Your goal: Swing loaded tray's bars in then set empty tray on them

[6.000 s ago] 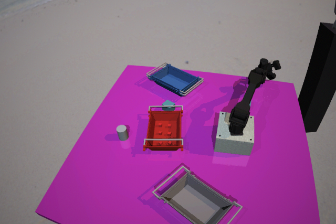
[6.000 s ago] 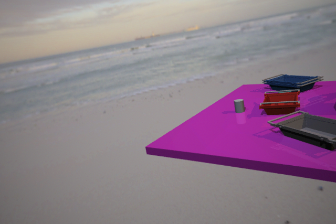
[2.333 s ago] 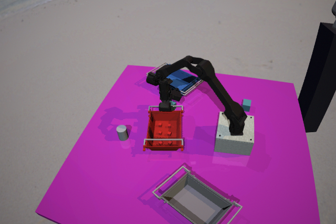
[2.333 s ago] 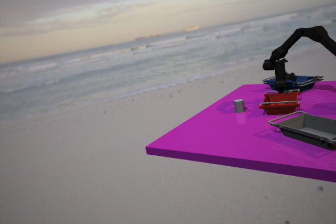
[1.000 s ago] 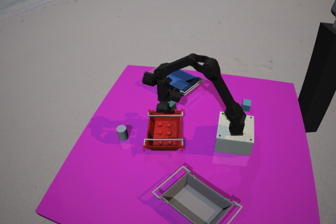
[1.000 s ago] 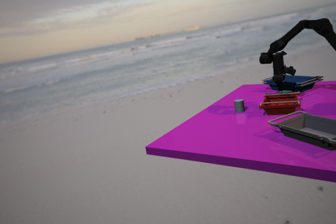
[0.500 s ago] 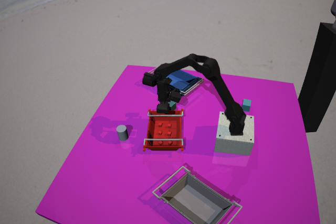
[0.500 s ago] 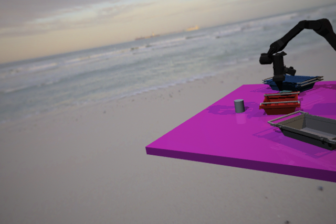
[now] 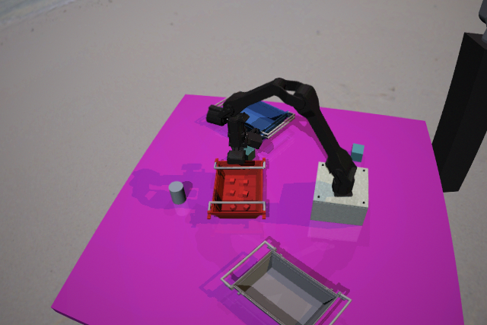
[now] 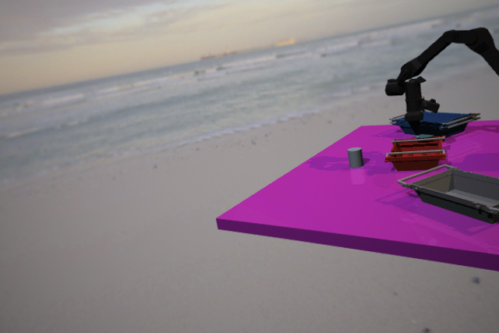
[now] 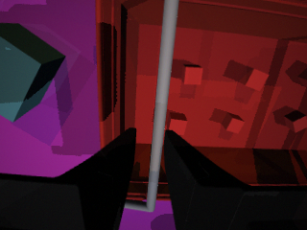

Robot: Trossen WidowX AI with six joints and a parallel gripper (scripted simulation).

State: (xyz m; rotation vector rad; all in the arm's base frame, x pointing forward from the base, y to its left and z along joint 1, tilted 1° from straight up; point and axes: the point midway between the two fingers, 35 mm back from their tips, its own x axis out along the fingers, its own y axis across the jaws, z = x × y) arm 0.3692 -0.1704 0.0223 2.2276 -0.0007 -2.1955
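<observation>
The red tray (image 9: 236, 215) (image 10: 417, 164) (image 11: 102, 96) holds several small red blocks (image 9: 232, 180) (image 11: 193, 76). Its near bar (image 9: 237, 202) (image 10: 415, 154) lies across the top, inboard of the near end. Its far bar (image 9: 256, 167) (image 11: 163, 86) also stands over the tray, just inside the far end. My gripper (image 10: 415, 129) (image 11: 150, 135) points down at the far end, its fingers a little apart, with the far bar running through the gap, not clamped. The grey tray (image 9: 303, 275) (image 10: 447, 204) is empty, its bars swung out.
A blue tray (image 9: 261, 116) (image 10: 439, 124) stands at the back, partly behind the arm. A teal block (image 9: 249, 152) (image 11: 21, 72) sits just beyond the red tray. A grey cylinder (image 9: 177, 192) (image 10: 355, 157) stands left of it. Another teal block (image 9: 357, 151) is behind the arm's base (image 9: 340, 211).
</observation>
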